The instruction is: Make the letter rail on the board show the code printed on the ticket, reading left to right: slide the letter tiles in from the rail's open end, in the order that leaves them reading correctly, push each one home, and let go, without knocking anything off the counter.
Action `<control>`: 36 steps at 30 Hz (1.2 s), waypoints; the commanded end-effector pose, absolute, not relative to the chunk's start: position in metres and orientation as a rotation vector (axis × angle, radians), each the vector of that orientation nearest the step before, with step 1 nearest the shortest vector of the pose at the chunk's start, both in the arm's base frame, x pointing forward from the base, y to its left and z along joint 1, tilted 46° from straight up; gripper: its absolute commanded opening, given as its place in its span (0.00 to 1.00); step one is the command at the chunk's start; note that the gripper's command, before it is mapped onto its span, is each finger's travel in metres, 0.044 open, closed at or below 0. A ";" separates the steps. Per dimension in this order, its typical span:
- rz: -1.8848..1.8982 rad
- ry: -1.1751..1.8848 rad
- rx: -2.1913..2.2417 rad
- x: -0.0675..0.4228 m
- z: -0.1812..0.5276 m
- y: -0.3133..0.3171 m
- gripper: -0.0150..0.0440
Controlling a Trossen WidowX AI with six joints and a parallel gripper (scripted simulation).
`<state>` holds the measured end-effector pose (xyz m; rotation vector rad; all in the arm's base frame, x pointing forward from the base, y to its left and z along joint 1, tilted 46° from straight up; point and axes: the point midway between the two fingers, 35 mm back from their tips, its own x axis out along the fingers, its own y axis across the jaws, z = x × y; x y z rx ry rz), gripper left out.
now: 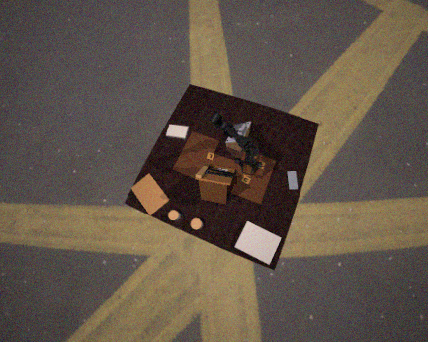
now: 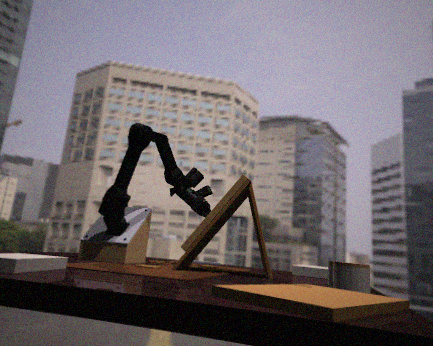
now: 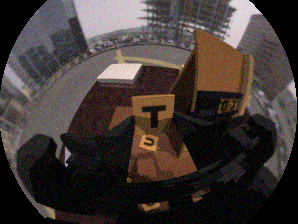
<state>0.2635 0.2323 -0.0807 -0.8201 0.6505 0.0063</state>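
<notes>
My gripper (image 3: pixel 154 116) (image 2: pixel 207 212) is shut on a tan tile with a black T (image 3: pixel 154 107), held upright with its letter facing the wrist camera. It is raised in front of the tilted board (image 3: pixel 217 65) (image 2: pixel 218 217) (image 1: pixel 214 191); in the wrist view the board is to its right. On the board's dark rail strip (image 3: pixel 204 101) are tan pieces (image 3: pixel 227 105) with a G and a second, unclear character. A tile with a U (image 3: pixel 149 142) (image 1: pixel 246 179) lies below on the brown mat (image 1: pixel 263 193). Another tile (image 1: pixel 210 156) lies on the left mat. I cannot make out the ticket.
A white slab (image 1: pixel 258 242) (image 3: pixel 120 73) lies near a counter corner. A tan block (image 1: pixel 150 194) (image 2: pixel 311 296) and two round tan-topped objects (image 1: pixel 173 214) (image 1: pixel 196 223) are along the board-side edge. A small white box (image 1: pixel 177 130) and a bluish block (image 1: pixel 293 180) lie at opposite sides.
</notes>
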 end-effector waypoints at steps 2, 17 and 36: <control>0.004 0.652 -0.829 0.283 -0.095 0.223 0.25; 0.004 0.652 -0.829 0.284 -0.095 0.223 0.25; 0.004 0.652 -0.830 0.285 -0.088 0.216 0.25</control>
